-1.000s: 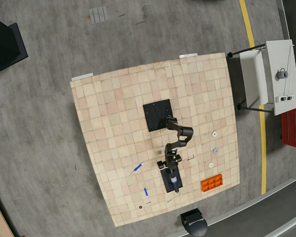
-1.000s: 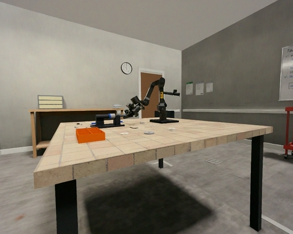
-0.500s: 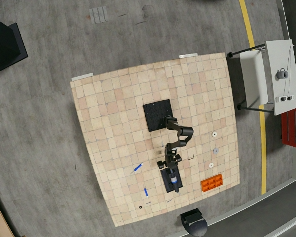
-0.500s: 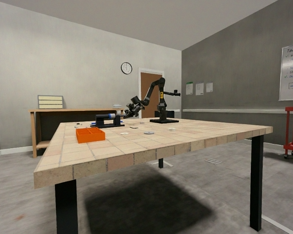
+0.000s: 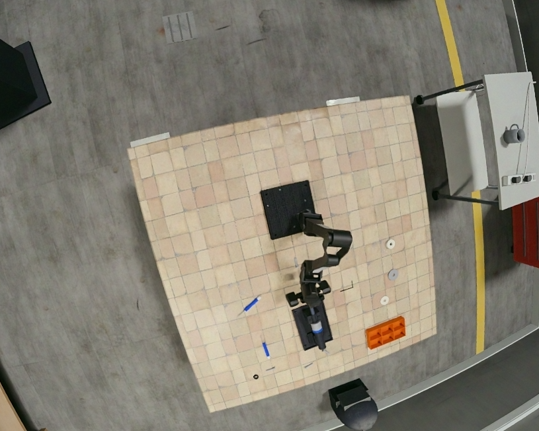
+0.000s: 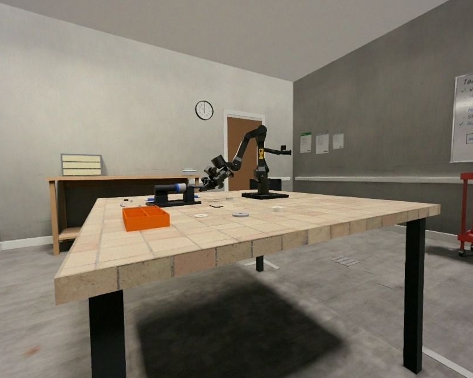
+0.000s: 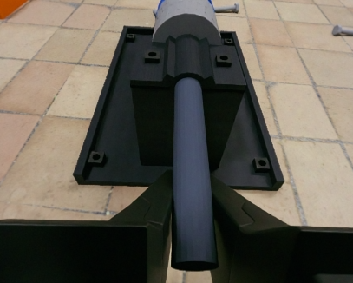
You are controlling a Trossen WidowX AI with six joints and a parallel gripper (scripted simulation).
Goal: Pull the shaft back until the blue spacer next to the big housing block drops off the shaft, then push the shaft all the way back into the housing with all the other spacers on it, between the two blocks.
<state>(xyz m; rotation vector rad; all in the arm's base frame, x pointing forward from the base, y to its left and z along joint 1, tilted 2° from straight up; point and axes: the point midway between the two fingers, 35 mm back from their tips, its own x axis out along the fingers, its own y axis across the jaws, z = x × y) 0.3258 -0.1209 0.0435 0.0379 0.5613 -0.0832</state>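
Note:
A dark grey shaft [image 7: 191, 143] runs through a black support block [image 7: 187, 100] on a black base plate [image 7: 179, 113]. Beyond the block, a grey spacer [image 7: 184, 23] sits on the shaft, with a blue spacer [image 7: 184, 3] just behind it at the top edge of the wrist view. My gripper [image 7: 186, 179] is shut on the near end of the shaft, one finger on each side. From above, the gripper [image 5: 309, 301] is at the near end of the fixture [image 5: 311, 330], with the blue spacer [image 5: 317, 331] at its middle. The side view shows the gripper [image 6: 207, 184] to the right of the fixture [image 6: 172, 195].
An orange tray [image 5: 385, 332] stands to the right of the fixture. Three discs [image 5: 393, 274] lie in a row beyond it. Two blue pen-like parts [image 5: 250, 305] [image 5: 265, 350], a small black ring [image 5: 254, 376] and loose bolts [image 7: 348, 30] lie around. The arm's base plate [image 5: 288, 208] is behind.

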